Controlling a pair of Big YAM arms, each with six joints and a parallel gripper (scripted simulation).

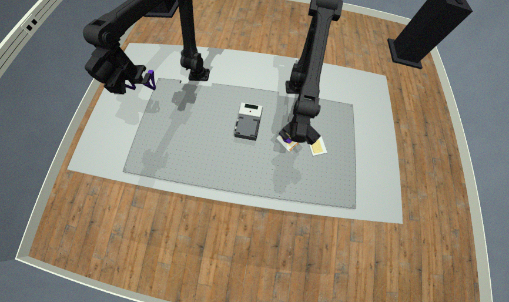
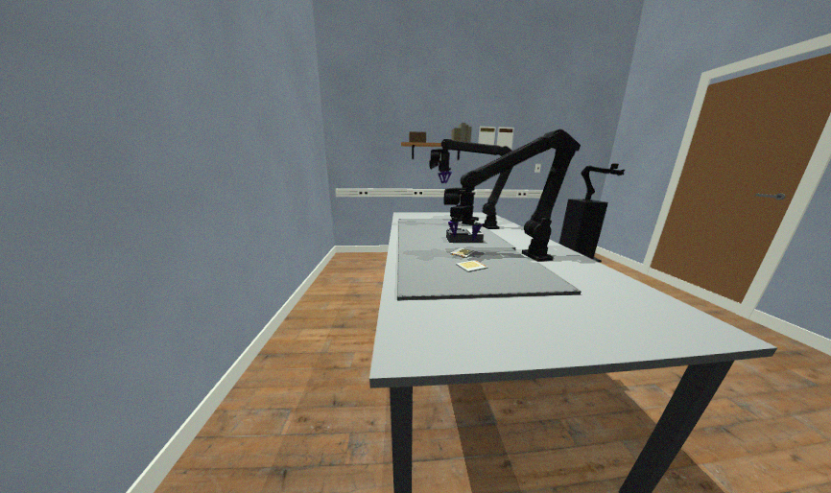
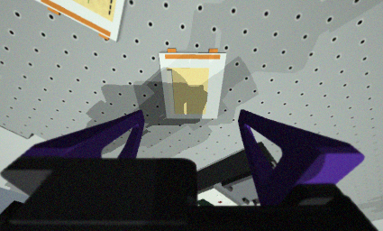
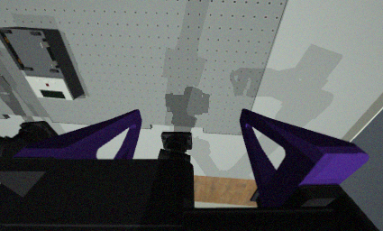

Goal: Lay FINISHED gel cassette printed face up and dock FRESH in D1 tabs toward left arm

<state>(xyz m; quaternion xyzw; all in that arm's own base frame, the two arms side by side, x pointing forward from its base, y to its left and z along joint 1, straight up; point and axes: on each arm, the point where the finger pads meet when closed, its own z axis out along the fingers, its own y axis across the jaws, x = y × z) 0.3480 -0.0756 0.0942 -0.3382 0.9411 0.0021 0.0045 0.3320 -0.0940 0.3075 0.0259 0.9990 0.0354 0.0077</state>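
The dock D1 [image 1: 247, 126] [image 4: 33, 50] stands upright on the deck with its grey bay empty. A cassette [image 1: 286, 145] [image 2: 461, 252] [image 3: 191, 83] with a plain yellow gel lies on the deck, its copper tabs pointing away from the dock; it looks like FRESH, but I cannot make out its comb clearly. A second cassette [image 1: 317, 147] [image 2: 471, 266] [image 3: 99, 11], with dark marks in its gel like FINISHED, lies face up beyond it. My left gripper [image 3: 191, 115] is open and empty above the deck, near the plain cassette. My right gripper [image 1: 144, 89] [image 2: 444, 180] [image 4: 190, 115] is open and empty, high at the table's far end.
The perforated deck [image 1: 204, 161] [image 2: 431, 284] lies on the white table [image 1: 95, 150] [image 2: 505, 342]. The left arm reaches over the two cassettes and partly hides them in the top view. A black pedestal [image 1: 421, 33] [image 2: 584, 226] stands on the floor off the table.
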